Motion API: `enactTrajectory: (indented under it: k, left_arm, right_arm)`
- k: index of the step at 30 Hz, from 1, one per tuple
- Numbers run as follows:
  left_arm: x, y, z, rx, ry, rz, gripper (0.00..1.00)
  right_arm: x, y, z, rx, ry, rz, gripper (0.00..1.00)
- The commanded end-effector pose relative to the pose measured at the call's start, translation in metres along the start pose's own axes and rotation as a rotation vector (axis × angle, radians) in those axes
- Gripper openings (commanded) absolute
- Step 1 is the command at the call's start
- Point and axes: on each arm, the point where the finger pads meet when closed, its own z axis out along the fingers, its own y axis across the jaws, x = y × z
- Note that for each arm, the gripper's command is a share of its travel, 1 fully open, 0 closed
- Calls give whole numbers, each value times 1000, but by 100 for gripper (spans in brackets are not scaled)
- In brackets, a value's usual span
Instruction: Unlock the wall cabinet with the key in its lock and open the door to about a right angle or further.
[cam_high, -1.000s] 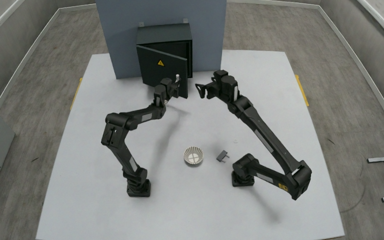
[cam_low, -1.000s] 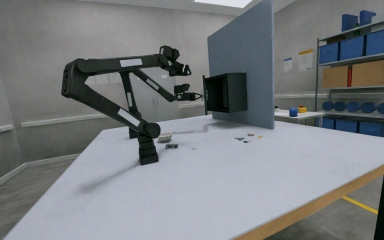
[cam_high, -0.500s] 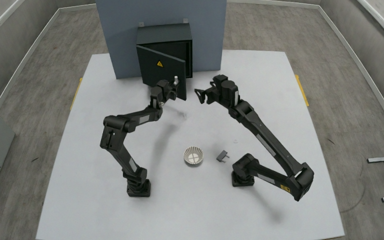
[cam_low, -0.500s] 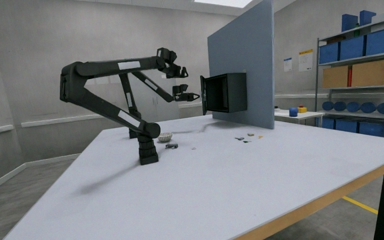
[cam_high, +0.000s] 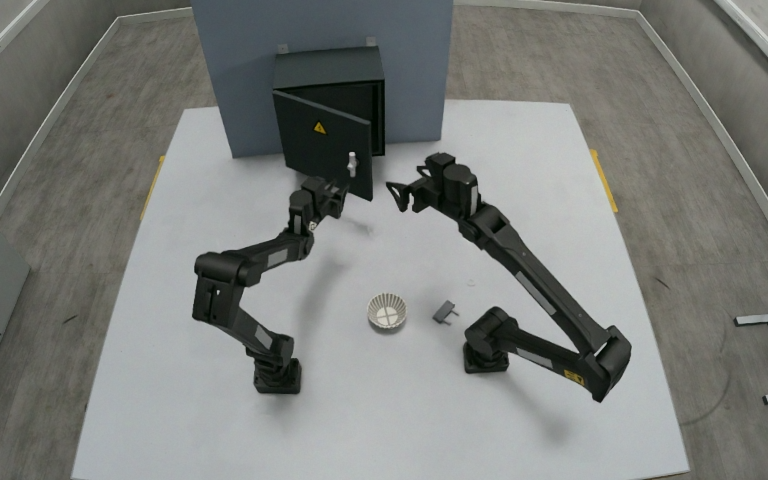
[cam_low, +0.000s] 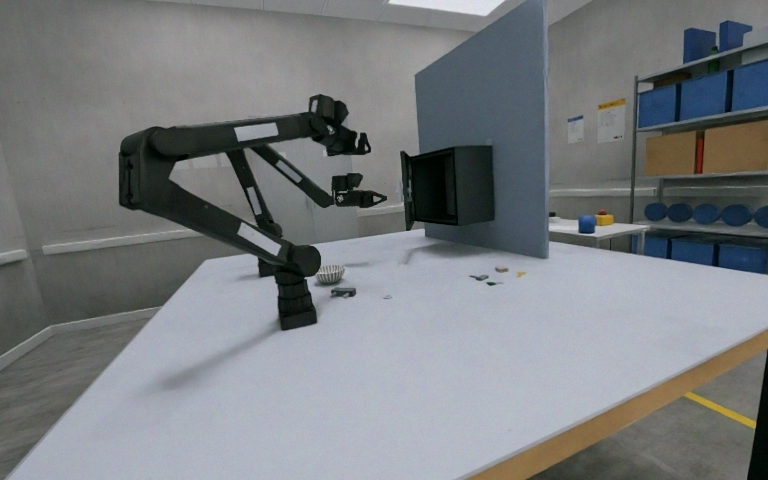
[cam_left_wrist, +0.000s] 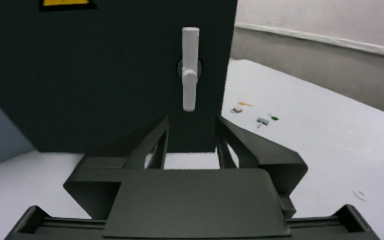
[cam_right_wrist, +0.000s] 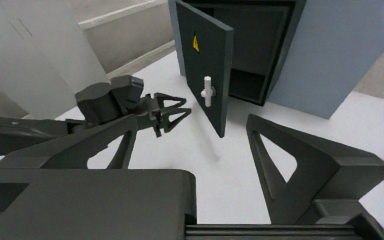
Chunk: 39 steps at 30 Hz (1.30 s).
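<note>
Showing only its edge outside, the door (cam_high: 322, 144) (cam_low: 407, 192) (cam_left_wrist: 115, 80) (cam_right_wrist: 207, 60) hides its handle; both jaws (cam_high: 344, 192) (cam_high: 403, 182) (cam_low: 385, 198) (cam_low: 368, 144) stand apart

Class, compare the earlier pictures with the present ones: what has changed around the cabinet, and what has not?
The black left gripper has drawn back from the dark door; whether it let anything go, I cannot tell. The door has swung slightly further open. The black right gripper backed off slightly. The pale ribbed bowl stayed put.
</note>
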Motion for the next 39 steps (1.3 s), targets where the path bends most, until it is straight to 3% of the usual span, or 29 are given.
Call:
enactTrajectory:
  k: [1, 9, 15, 23, 26, 30, 31, 39]
  left_arm:
    - [-11, 7, -29, -19, -18, 21, 44]
    - [-47, -13, -50, 20, -21, 32, 44]
    - [-127, -54, -95, 88, -3, 44, 44]
    - [-233, -119, -181, 199, 47, 37, 44]
    - [-239, -124, -185, 210, 65, 29, 44]
    - [-280, -147, -217, 252, 82, 25, 44]
    - [-287, -151, -222, 258, 86, 20, 44]
    - [-310, -157, -237, 229, 118, 16, 44]
  right_arm:
    - [-10, 10, -6, -27, -36, -23, 100]
    - [-6, -9, -4, 25, -140, -59, 100]
    - [0, -28, -3, 78, -302, -95, 100]
    - [3, -42, -1, 117, -410, -115, 100]
    - [1, -42, -2, 118, -417, -115, 100]
    - [9, -47, 5, 105, -412, -85, 55]
    - [14, -50, 10, 97, -407, -83, 51]
    - [37, -69, 77, -74, -381, -119, 51]
